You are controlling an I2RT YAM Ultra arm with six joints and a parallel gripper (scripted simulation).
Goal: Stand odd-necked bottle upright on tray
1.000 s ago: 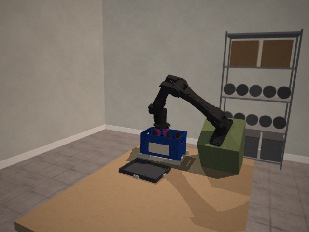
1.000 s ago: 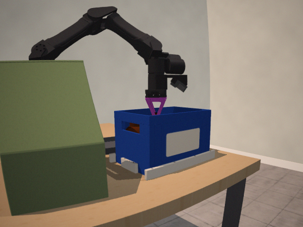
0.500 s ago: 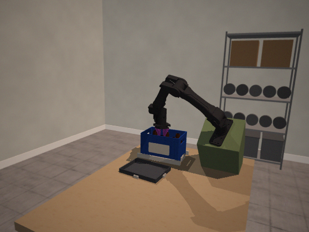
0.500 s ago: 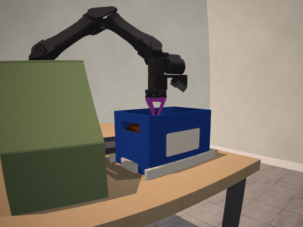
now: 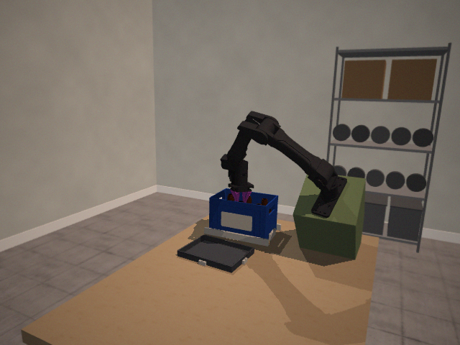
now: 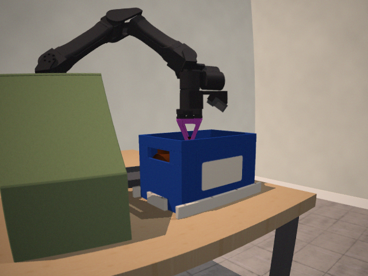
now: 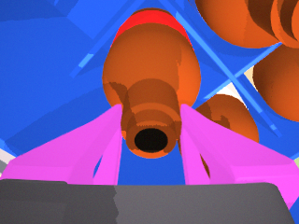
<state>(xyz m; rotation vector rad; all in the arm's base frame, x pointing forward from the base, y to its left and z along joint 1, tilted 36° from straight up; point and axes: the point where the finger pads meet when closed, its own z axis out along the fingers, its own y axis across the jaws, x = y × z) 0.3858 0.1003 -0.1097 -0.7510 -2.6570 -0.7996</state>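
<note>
A blue crate [image 5: 243, 215] [image 6: 190, 166] [image 7: 56, 56] stands on the table and holds several brown bottles. My gripper [image 5: 240, 196] [image 6: 188, 135] [image 7: 150, 113] has purple fingers and reaches down into the crate's top. In the wrist view the fingers are shut on the neck of a brown bottle with a red label [image 7: 151, 71], just below its opening; the bottle stands in its cell. Other brown bottles [image 7: 249, 0] [image 7: 227, 115] stand to the right of it. A black tray [image 5: 215, 253] lies on the table in front of the crate, with nothing in it.
A large green block [image 5: 330, 218] [image 6: 56, 154] carries the arm's base, right beside the crate. Grey stop strips [image 5: 237, 236] [image 6: 217, 200] lie along the crate's foot. A metal shelf rack [image 5: 386, 144] stands behind the table.
</note>
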